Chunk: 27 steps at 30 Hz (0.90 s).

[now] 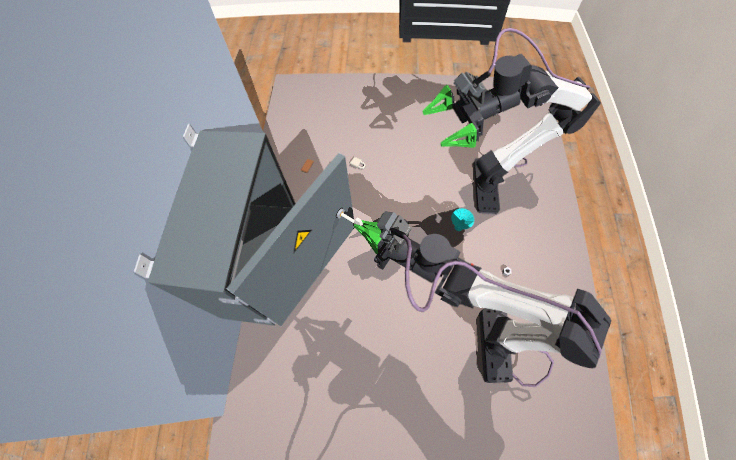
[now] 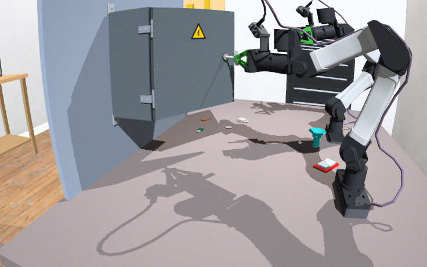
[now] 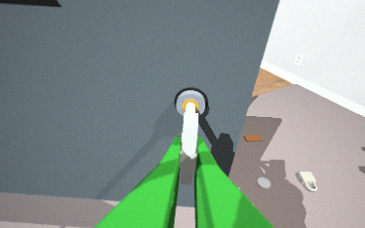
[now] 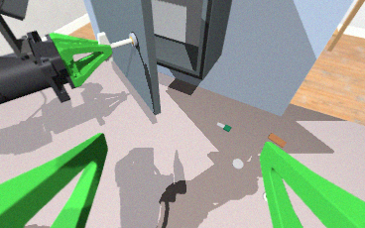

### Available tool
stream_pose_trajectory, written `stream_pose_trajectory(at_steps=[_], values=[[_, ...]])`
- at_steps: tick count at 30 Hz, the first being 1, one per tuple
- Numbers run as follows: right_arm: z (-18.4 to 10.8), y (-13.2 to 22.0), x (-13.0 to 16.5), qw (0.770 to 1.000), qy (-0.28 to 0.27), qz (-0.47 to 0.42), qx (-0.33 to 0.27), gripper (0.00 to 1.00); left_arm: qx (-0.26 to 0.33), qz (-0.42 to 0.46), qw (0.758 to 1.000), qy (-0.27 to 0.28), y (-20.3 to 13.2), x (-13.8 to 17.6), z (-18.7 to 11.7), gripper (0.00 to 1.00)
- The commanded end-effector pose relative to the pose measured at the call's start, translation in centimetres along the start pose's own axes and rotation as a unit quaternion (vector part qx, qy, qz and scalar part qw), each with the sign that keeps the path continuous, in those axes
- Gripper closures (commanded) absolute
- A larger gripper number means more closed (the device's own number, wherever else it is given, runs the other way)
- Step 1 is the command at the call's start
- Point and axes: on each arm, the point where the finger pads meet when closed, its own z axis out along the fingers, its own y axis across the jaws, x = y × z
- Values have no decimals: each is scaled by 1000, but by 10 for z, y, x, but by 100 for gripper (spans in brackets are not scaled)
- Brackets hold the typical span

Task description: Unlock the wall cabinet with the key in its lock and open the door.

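Note:
The grey wall cabinet has its door ajar by roughly a third of a right angle; the dark inside shows through the gap in the top view. The white key sits in the round lock near the door's free edge. My left gripper is shut on the key's outer end, in front of the door. My right gripper is open and empty, away from the cabinet.
A cyan funnel-shaped thing stands between the arm bases. A padlock, an orange block and a green-and-white stick lie low near the door. A red tray is near the left arm's base.

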Motion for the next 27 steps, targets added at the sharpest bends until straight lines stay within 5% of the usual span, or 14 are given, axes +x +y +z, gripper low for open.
stream_pose_trajectory(at_steps=[1,25,27], values=[[0,2,-10,1000,-17,-4,-6,0,27,-3,1000,-2,4,-2,-17,97],[0,2,-10,1000,-17,-4,-6,0,66,-4,998,8,11,6,-33,97],[0,2,-10,1000,-17,-4,-6,0,66,-4,998,8,12,6,-33,75]])
